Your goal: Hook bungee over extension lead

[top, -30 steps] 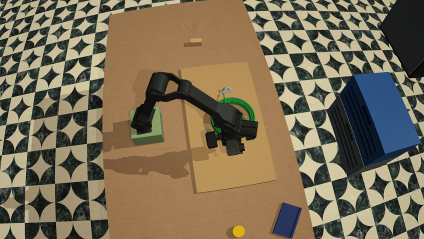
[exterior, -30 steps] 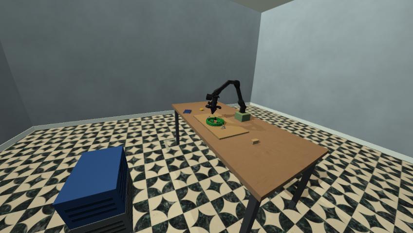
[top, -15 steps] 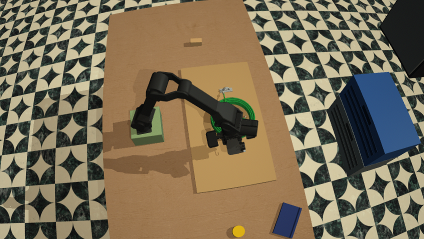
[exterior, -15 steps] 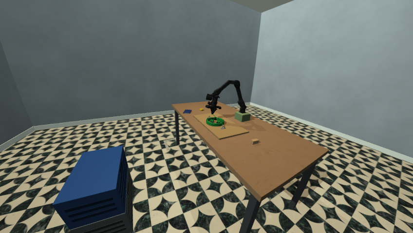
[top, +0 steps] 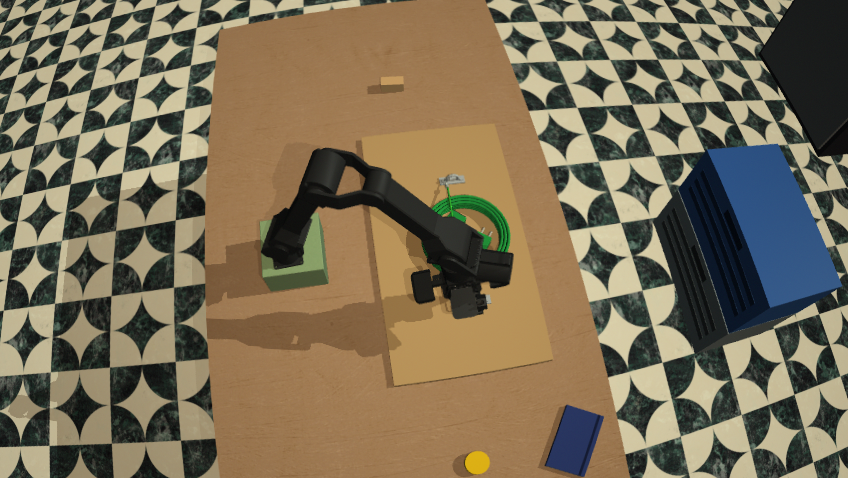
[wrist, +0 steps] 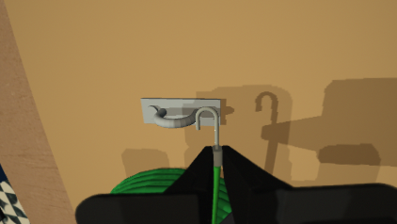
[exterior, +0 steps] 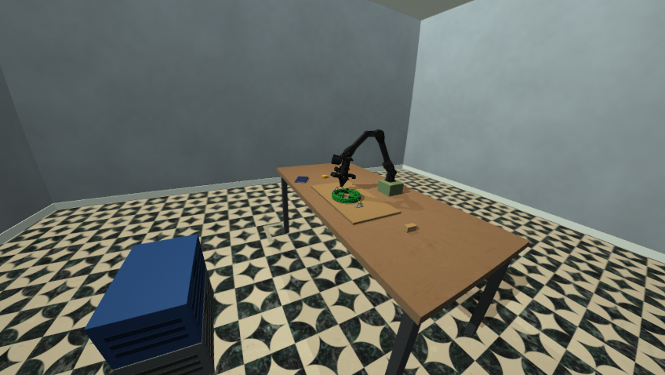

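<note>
A green coiled lead (top: 502,222) (exterior: 347,192) (wrist: 146,184) lies on the tan board (top: 415,344) (exterior: 375,214) (wrist: 94,56). A thin green bungee (top: 449,200) (wrist: 216,188) runs from the far tie-down eye (top: 452,178) (exterior: 358,204) over the coil. My gripper (wrist: 216,152) (exterior: 343,183) is shut on the bungee just behind its grey hook (wrist: 207,118). In the wrist view the hook's curve overlaps the right end of the near eye's loop (wrist: 174,121) on its grey base plate (wrist: 150,104). I cannot tell whether the hook is through the loop. The arm hides the near eye in the top view.
The arm stands on a green block (top: 295,261) left of the board. A small wooden block (top: 391,81) lies at the table's far end. A blue book (top: 574,439) and a yellow disc (top: 476,461) lie at the near end. A blue crate (top: 754,237) stands on the floor.
</note>
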`<state>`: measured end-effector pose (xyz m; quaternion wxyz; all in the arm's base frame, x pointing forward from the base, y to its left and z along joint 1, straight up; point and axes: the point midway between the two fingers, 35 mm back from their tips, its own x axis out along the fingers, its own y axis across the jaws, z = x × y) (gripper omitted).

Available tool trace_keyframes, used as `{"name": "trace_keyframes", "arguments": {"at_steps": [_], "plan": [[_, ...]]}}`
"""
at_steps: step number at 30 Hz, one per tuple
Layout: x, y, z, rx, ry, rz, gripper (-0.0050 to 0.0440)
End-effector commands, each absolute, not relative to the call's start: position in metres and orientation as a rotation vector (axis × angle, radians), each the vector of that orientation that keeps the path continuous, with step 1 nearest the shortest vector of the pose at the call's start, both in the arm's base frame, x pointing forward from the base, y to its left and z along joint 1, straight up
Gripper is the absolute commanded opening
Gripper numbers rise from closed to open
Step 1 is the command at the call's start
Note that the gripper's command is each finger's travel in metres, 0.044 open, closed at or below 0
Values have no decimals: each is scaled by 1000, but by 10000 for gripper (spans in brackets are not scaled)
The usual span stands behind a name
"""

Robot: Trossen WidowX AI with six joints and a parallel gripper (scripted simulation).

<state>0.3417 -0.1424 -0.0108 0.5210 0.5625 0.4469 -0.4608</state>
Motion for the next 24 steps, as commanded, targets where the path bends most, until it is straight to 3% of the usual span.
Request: {"name": "trace_keyframes", "arguments": {"at_steps": [1, 24], "plan": [[341, -156, -14, 1345, 1035, -1125, -50], [345, -151, -16, 1361, 1032, -1092, -50]]}}
